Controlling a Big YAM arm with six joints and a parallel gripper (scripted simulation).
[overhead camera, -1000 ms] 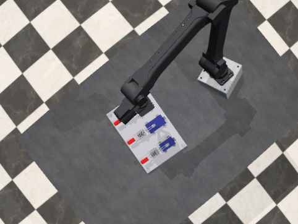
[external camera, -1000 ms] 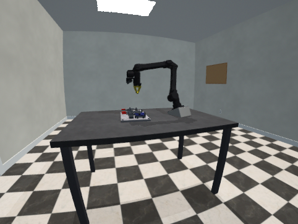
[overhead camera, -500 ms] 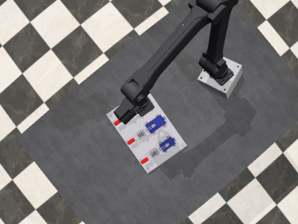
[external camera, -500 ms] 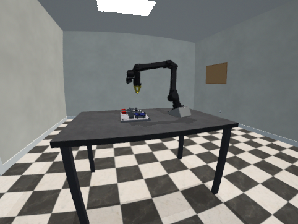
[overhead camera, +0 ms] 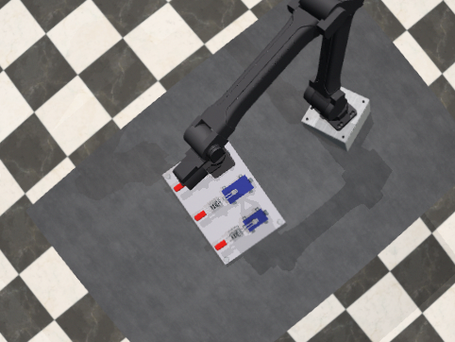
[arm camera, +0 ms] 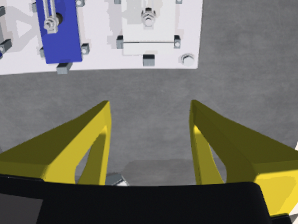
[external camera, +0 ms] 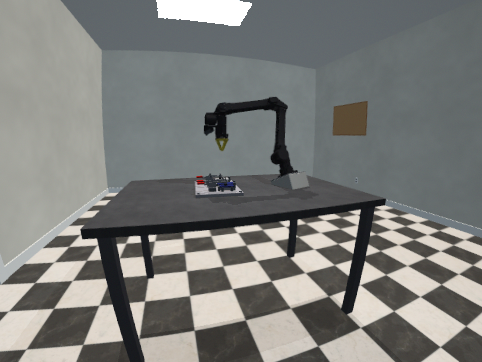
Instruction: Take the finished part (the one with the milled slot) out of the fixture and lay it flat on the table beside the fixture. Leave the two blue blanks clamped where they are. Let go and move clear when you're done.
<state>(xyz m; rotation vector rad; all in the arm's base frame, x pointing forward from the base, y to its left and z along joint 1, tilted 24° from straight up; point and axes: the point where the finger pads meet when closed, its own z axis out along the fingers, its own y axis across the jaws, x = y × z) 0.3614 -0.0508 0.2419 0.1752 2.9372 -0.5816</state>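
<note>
The white fixture plate (overhead camera: 214, 230) (external camera: 201, 192) (arm camera: 100, 3) lies on the dark table (overhead camera: 118, 227) (external camera: 175, 210). Two blue blanks (overhead camera: 236, 189) (overhead camera: 253, 219) sit clamped in it; one of them shows in the wrist view (arm camera: 59, 26). A pale grey part (arm camera: 148, 23) sits in the end station under its clamp; in the top view the arm's wrist hides it. My gripper (external camera: 222, 146) (arm camera: 150, 110) hangs high above that end of the plate, pointing down, with its yellow fingers open and nothing between them.
Three red clamp handles (overhead camera: 178, 187) (overhead camera: 200, 215) (overhead camera: 220, 246) line one long side of the plate. The robot's base (overhead camera: 337, 120) (external camera: 292, 181) stands on the table beyond the fixture. Bare table top (arm camera: 253, 43) lies beside the plate's end.
</note>
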